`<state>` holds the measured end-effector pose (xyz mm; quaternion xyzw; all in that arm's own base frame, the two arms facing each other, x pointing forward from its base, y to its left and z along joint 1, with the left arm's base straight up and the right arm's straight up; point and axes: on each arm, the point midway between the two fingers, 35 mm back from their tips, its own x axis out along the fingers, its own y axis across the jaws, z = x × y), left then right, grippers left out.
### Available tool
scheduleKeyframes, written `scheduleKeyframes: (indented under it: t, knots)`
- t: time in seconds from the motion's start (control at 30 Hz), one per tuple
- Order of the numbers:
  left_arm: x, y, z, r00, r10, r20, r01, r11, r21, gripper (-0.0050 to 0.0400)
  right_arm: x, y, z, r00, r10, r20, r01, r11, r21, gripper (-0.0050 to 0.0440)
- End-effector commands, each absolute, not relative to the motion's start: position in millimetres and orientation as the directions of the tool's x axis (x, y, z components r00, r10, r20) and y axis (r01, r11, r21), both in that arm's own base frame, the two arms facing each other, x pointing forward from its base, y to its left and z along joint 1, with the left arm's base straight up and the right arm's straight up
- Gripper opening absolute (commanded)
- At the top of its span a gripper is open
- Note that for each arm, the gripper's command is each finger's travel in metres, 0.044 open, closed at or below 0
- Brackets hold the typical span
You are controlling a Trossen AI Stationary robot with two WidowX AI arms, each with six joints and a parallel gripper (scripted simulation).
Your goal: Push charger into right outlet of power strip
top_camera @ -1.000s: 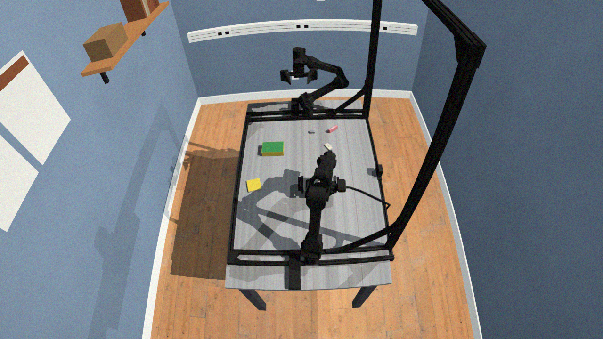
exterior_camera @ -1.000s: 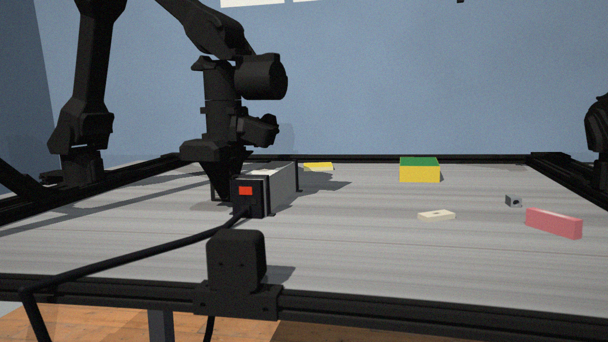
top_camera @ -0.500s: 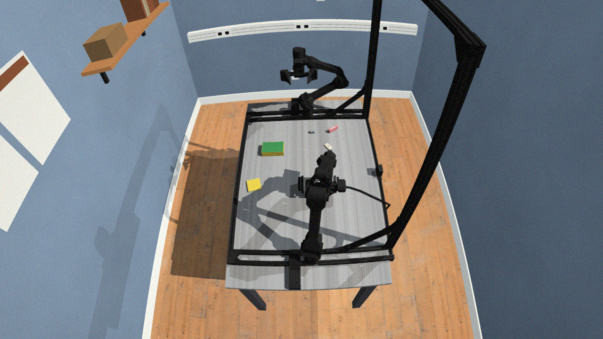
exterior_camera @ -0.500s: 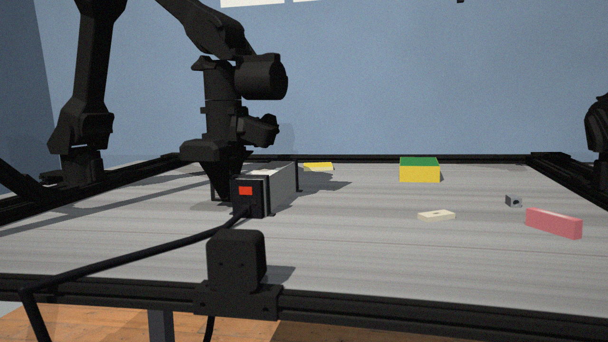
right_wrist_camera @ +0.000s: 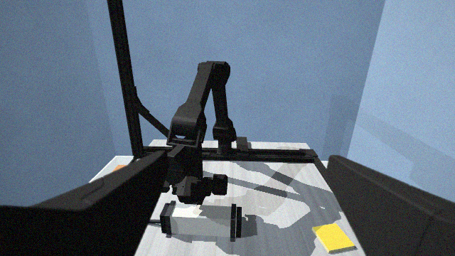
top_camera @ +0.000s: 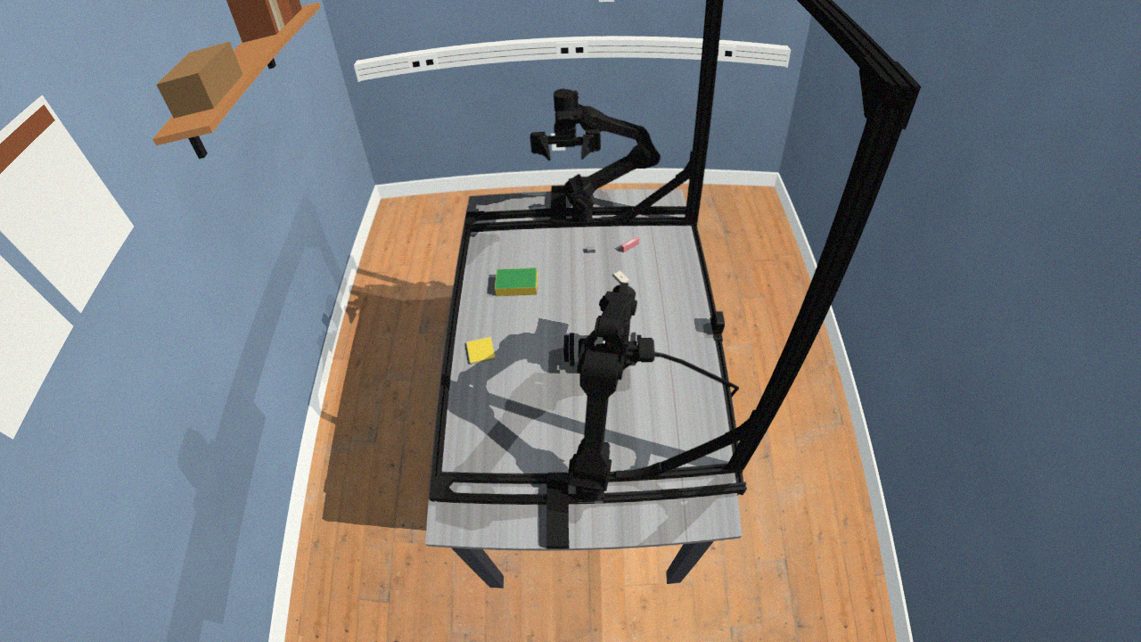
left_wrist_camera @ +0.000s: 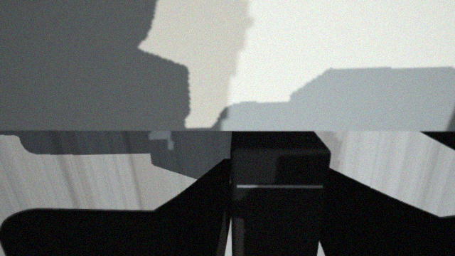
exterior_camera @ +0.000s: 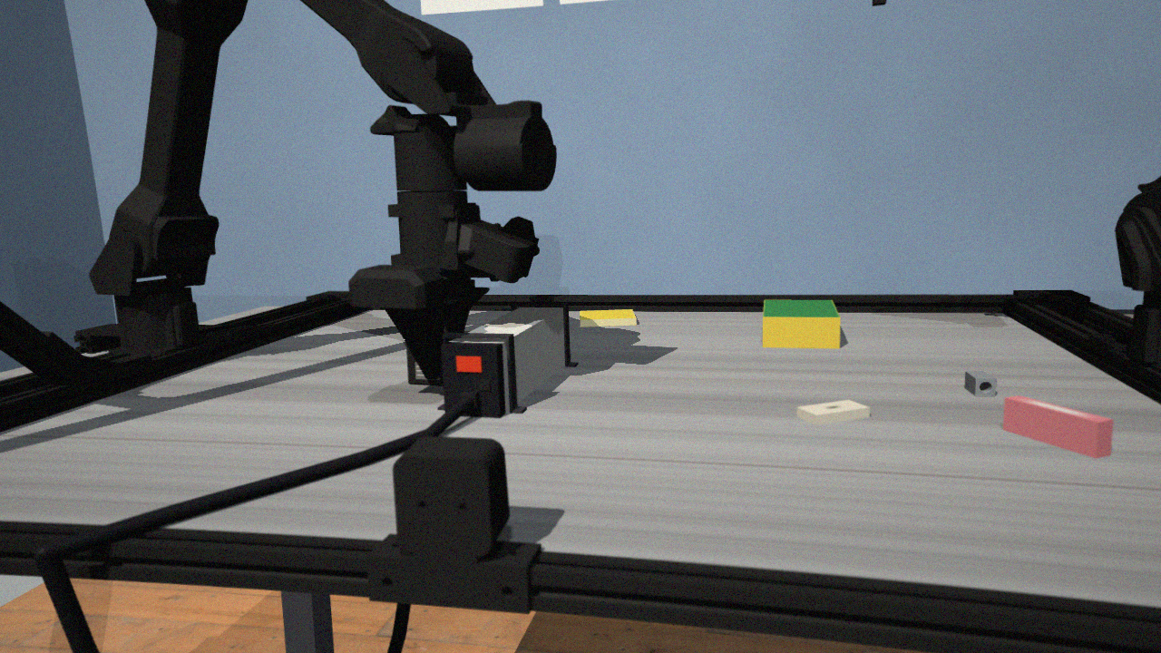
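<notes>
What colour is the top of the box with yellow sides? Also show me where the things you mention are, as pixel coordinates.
The top of the box (top_camera: 516, 278) (exterior_camera: 801, 323) is green. The top view shows it best.

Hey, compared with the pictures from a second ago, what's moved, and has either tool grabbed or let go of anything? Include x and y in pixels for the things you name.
Nothing has visibly changed. The left tool (exterior_camera: 434, 375) (left_wrist_camera: 266, 168) is still closed on the charger (left_wrist_camera: 277, 172) beside the power strip (top_camera: 569, 351) (exterior_camera: 537, 357) (left_wrist_camera: 320, 35) (right_wrist_camera: 202, 225), and the right tool (top_camera: 565, 144) (right_wrist_camera: 247, 161) is still open.
</notes>
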<state>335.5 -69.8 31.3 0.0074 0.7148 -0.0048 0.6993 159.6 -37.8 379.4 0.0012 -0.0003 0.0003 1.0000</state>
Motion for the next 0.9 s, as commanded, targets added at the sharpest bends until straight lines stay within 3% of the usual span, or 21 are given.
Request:
scheduleKeyframes:
  t: [0.0, 0.87]
  knots:
    - [344.2, -70.6, 39.6, 0.008, -0.002, -1.000, 0.019, 1.000, -0.002, -0.0050, 159.3, -37.1, 382.1, 1.000, 0.000, 0.002, 0.000, 1.000, -0.004, 0.0400]
    - [352.8, -70.7, 39.9, 0.009, -0.002, -1.000, 0.019, 1.000, -0.002, -0.0050, 159.3, -37.1, 382.1, 1.000, 0.000, 0.002, 0.000, 1.000, -0.004, 0.0400]
